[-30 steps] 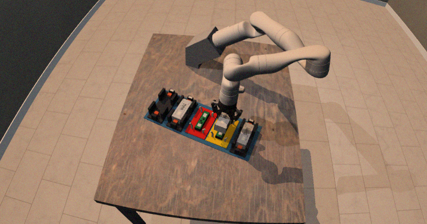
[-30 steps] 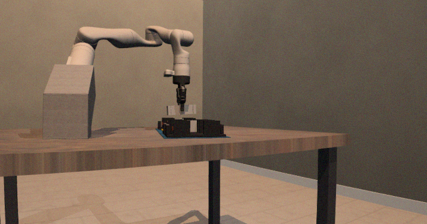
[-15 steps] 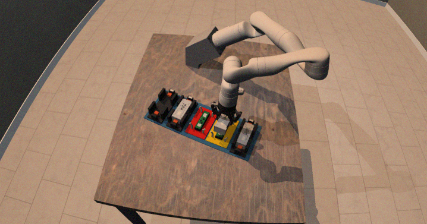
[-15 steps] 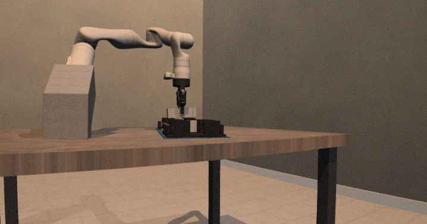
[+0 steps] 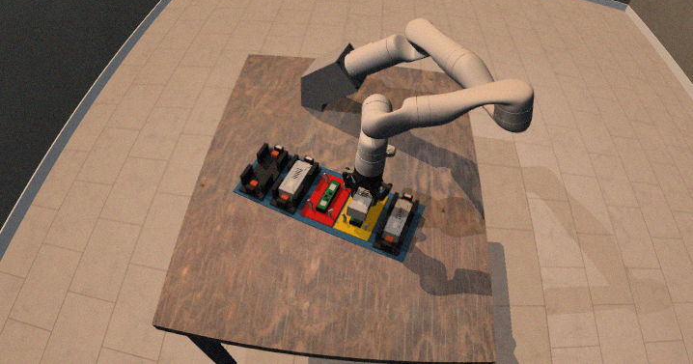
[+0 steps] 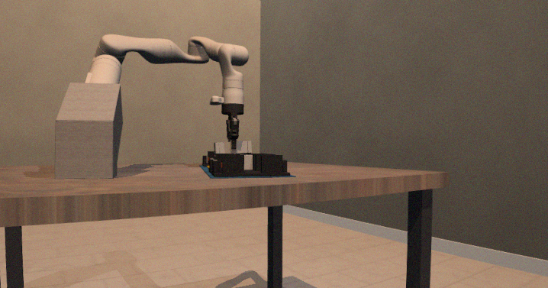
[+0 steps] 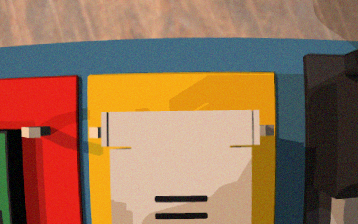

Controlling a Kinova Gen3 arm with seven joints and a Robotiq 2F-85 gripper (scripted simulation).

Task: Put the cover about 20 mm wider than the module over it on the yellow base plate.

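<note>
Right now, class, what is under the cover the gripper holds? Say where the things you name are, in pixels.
Part of a green module [image 5: 356, 221] and the yellow plate [image 5: 369, 229] [image 7: 180, 90] show; the cover [image 5: 360, 206] [image 7: 180, 165] hides the rest.

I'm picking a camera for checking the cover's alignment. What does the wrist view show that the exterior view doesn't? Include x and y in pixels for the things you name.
Only wrist: the red plate [image 7: 55, 105] and two dark slots on the held cover's top.

Only exterior: the gripper [image 6: 233, 148], the arm [image 6: 233, 88] and the table legs [image 6: 275, 244].

Both: the held cover [image 7: 180, 165] [image 6: 243, 147], the blue base [image 7: 180, 55] [image 6: 253, 176], a black holder [image 7: 325, 125] [image 6: 230, 165] and the wooden table top [image 7: 130, 20] [image 6: 153, 202].
</note>
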